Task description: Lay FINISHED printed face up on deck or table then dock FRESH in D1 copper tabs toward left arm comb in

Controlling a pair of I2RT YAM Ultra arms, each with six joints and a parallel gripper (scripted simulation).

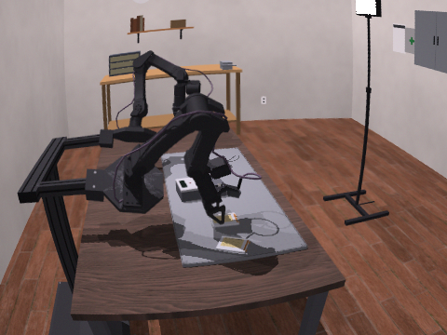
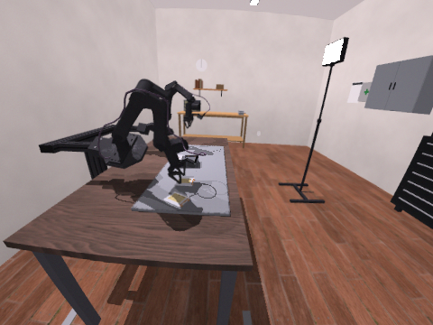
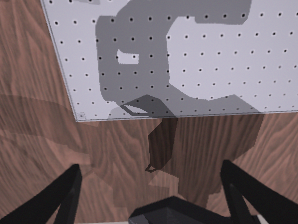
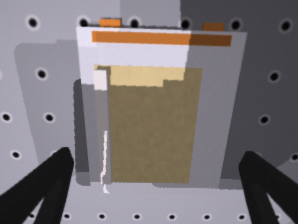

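FRESH (image 1: 234, 244) (image 2: 179, 198) (image 4: 150, 135) lies flat on the deck, copper tabs (image 4: 110, 23) at the top of the right wrist view. Its white comb (image 4: 101, 81) stands along the gel's left side. My right gripper (image 1: 218, 218) (image 2: 178, 179) (image 4: 157, 156) is open above FRESH, fingertips to either side of it in the right wrist view. D1, a low grey block just beyond FRESH, holds what looks like FINISHED (image 1: 232, 216); my right fingers partly cover it, and its hooks and slots cannot be made out. My left gripper (image 2: 188, 124) (image 3: 151, 168) is open and empty, high over the table.
The perforated deck (image 1: 279, 233) (image 3: 225, 65) lies on the wooden table (image 1: 154, 288) (image 3: 30, 150). A white box with a dark display (image 1: 186, 184) stands farther back. A thin cable loop (image 1: 278, 228) (image 2: 216, 191) shows beside D1. Arm shadows cover part of the deck.
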